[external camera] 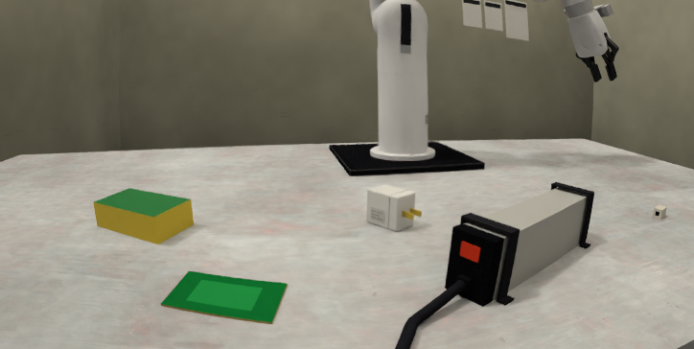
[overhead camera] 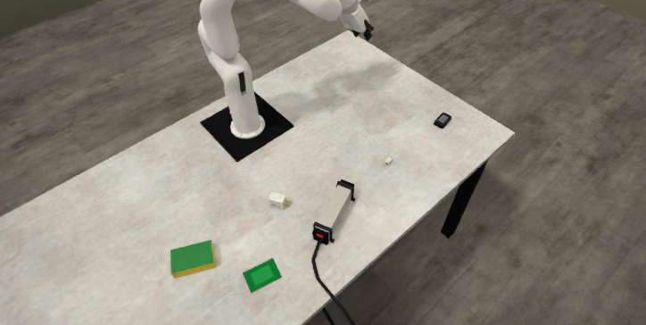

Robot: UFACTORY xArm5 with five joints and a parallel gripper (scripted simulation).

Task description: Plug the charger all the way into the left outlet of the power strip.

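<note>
The white charger [overhead camera: 278, 200] lies on its side on the table, its two brass prongs pointing toward the power strip; it also shows in the exterior view [external camera: 391, 208]. The grey power strip [overhead camera: 335, 211] with black end clamps, a red switch and a black cable lies just right of it, and shows in the exterior view [external camera: 521, 239]. Its outlet face is hidden. My gripper [overhead camera: 365, 30] hangs high above the table's far corner, far from both; in the exterior view [external camera: 603, 69] its fingers stand partly apart with nothing between them.
A green-topped yellow sponge [overhead camera: 192, 257] and a flat green card [overhead camera: 261, 274] lie near the front left. A small black device [overhead camera: 443, 120] and a tiny cream cube [overhead camera: 388, 160] lie to the right. The arm's base stands on a black plate [overhead camera: 246, 125].
</note>
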